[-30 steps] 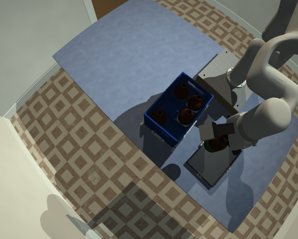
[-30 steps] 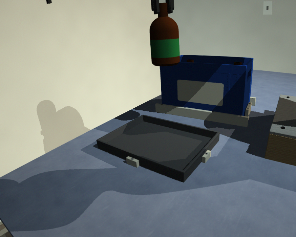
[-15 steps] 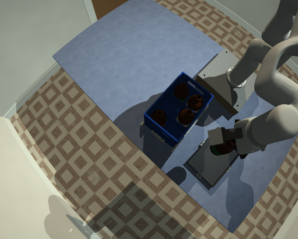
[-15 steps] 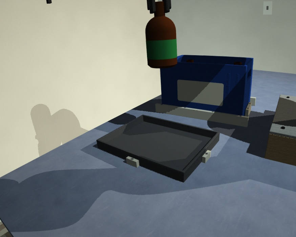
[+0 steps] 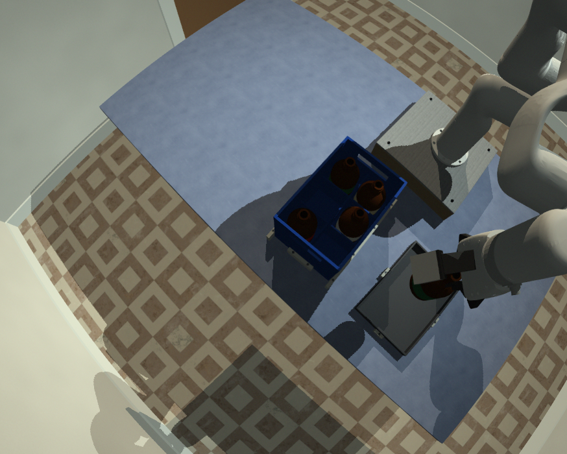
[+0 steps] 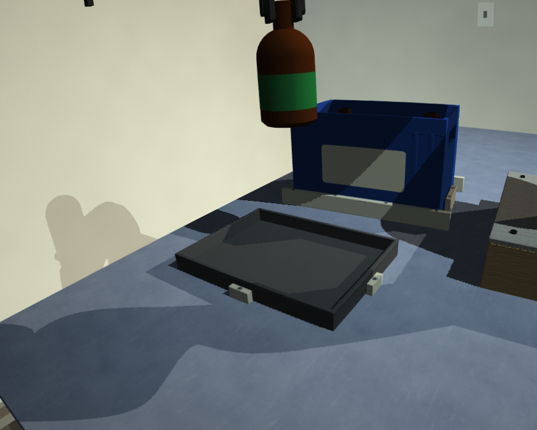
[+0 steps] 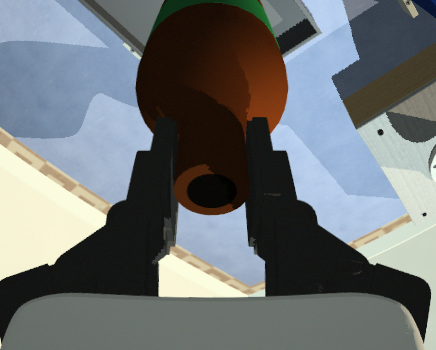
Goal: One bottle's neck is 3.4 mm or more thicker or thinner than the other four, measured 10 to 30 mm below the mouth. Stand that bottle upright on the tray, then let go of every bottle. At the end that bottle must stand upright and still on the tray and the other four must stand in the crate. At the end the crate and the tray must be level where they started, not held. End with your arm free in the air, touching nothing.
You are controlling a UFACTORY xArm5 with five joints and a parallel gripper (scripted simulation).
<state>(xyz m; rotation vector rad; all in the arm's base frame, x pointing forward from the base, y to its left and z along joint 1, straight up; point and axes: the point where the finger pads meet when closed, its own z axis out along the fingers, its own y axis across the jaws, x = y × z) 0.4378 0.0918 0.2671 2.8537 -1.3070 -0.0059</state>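
My gripper (image 6: 282, 12) (image 7: 211, 145) is shut on the neck of a brown bottle with a green label (image 5: 423, 288) (image 6: 287, 89) (image 7: 210, 65). The bottle hangs nearly upright, clear above the dark tray (image 5: 379, 329) (image 6: 286, 264). The tray lies level on the table with no bottle standing on it. The blue crate (image 5: 302, 247) (image 6: 306, 152) stands level and holds the other bottles: one at the upper end (image 5: 344, 174), one with a pale label (image 5: 370, 196), another with a pale label (image 5: 352, 222) and one with a red label (image 5: 301, 224). Their neck widths are too small to compare here.
Pale blocks (image 5: 300, 259) (image 6: 365, 206) border the crate, and small pale blocks (image 6: 240, 293) (image 6: 374, 284) sit against the tray. The arm's base stands on a wooden block (image 5: 407, 127) (image 6: 506, 264) beside the crate. The blue table top (image 5: 246, 94) (image 6: 403, 376) carries everything.
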